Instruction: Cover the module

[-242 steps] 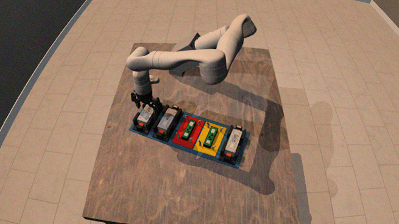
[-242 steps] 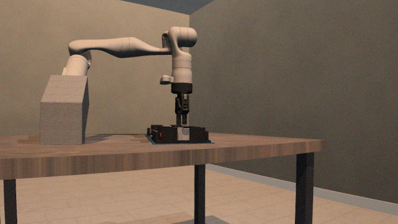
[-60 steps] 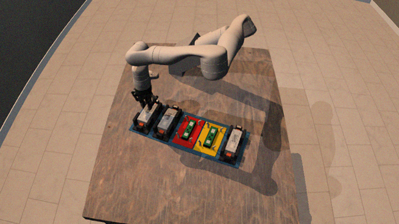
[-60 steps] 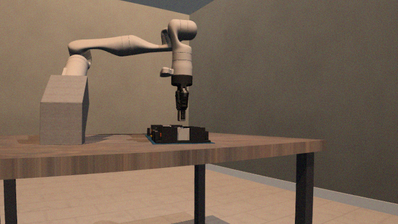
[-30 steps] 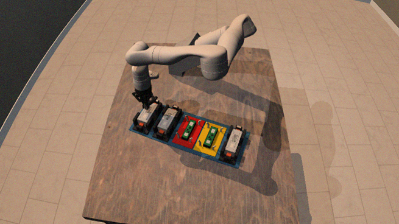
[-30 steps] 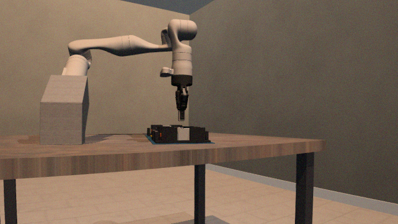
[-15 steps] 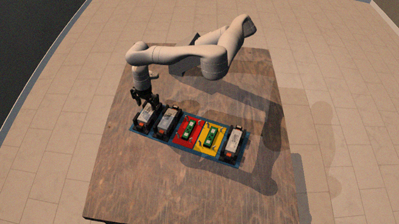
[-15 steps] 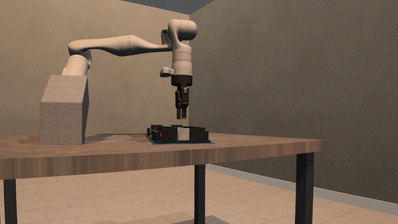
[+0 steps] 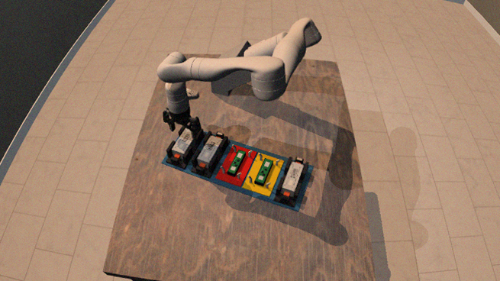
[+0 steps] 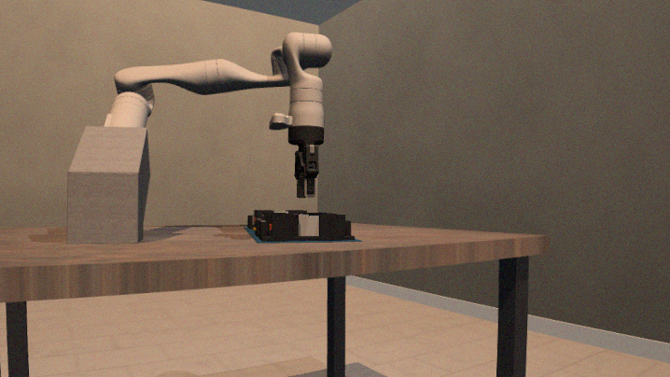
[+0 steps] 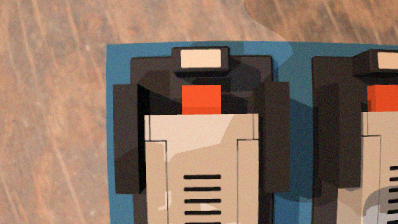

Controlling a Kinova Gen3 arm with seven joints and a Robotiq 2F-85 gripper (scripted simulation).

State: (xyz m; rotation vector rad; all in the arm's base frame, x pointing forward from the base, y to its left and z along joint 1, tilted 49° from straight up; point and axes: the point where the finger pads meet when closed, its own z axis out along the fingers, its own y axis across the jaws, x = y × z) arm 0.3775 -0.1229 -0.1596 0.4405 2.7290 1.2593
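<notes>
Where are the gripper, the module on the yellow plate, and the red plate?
Gripper (image 9: pixel 182 124) (image 10: pixel 305 196): top and exterior views, midway between its fingertips.
Module on the yellow plate (image 9: pixel 263 172): top view, middle of its green board.
Red plate (image 9: pixel 226 178): top view, bare lower-left part.

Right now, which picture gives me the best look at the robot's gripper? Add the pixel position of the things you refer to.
The top view: the gripper (image 9: pixel 182 123) (image 10: pixel 306 196) shows both fingers spread wide, nothing between them. The side view shows it hanging above the holders (image 10: pixel 281 227), fingers nearly overlapping. The wrist view doesn't show it.
</notes>
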